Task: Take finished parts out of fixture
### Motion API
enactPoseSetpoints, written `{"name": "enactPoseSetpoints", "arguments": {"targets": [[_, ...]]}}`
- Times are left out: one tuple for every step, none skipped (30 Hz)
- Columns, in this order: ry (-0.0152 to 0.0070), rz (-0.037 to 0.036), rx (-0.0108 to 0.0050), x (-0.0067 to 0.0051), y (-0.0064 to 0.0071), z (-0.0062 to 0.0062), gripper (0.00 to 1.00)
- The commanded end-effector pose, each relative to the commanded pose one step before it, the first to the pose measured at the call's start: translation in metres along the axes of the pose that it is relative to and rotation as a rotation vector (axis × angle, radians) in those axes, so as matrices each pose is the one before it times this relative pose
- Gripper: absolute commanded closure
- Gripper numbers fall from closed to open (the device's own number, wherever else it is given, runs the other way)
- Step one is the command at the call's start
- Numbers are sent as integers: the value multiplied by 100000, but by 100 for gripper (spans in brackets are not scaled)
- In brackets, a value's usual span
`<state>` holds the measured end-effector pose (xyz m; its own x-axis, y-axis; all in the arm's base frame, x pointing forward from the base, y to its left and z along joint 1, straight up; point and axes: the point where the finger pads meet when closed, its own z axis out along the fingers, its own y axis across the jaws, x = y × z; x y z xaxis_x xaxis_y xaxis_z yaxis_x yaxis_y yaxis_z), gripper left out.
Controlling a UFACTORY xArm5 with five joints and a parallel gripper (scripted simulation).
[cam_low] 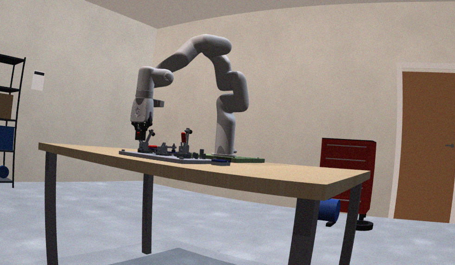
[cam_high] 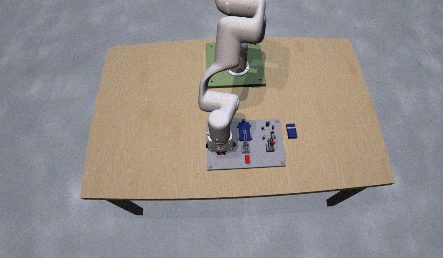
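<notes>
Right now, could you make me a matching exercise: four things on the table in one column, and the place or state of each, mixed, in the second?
1. gripper
2. slotted blue part
3. blue part in the middle station
4. right clamp handle

a. flat on the table, beside the fixture plate
b. raised, red grip up
c. under a lowered clamp
d. shut on a red handle

1-d, 2-a, 3-c, 4-b

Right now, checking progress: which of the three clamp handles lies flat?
The middle clamp's red handle lies flat on the fixture plate; the right one stands upright, the left sits raised in the gripper.
</notes>
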<state>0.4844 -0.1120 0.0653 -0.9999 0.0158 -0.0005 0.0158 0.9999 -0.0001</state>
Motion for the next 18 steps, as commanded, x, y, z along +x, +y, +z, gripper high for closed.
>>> {"name": "enactPoseSetpoints", "arguments": {"targets": [[-87, 39, 20, 235, -23, -119, 100], [0, 0, 0, 65, 0, -10, 100], [0, 0, 0, 64, 0, -9, 100], [0, 0, 0, 62, 0, -9, 100], [0, 0, 0, 61, 0, -9, 100], [0, 0, 0, 59, 0, -8, 100], [0, 0, 0, 58, 0, -8, 100], [0, 0, 0, 56, 0, -8, 100], [0, 0, 0, 54, 0, -8, 100], [0, 0, 0, 52, 0, -7, 100], [0, 0, 0, 0, 0, 0, 100], [0, 0, 0, 0, 0, 0, 100], [0, 0, 0, 50, 0, -2, 100], [0, 0, 0, 48, 0, 0, 100], [0, 0, 0, 46, 0, 0, 100], [0, 0, 0, 44, 0, 0, 100], [0, 0, 0, 42, 0, 0, 100], [0, 0, 0, 41, 0, 0, 100]]}}
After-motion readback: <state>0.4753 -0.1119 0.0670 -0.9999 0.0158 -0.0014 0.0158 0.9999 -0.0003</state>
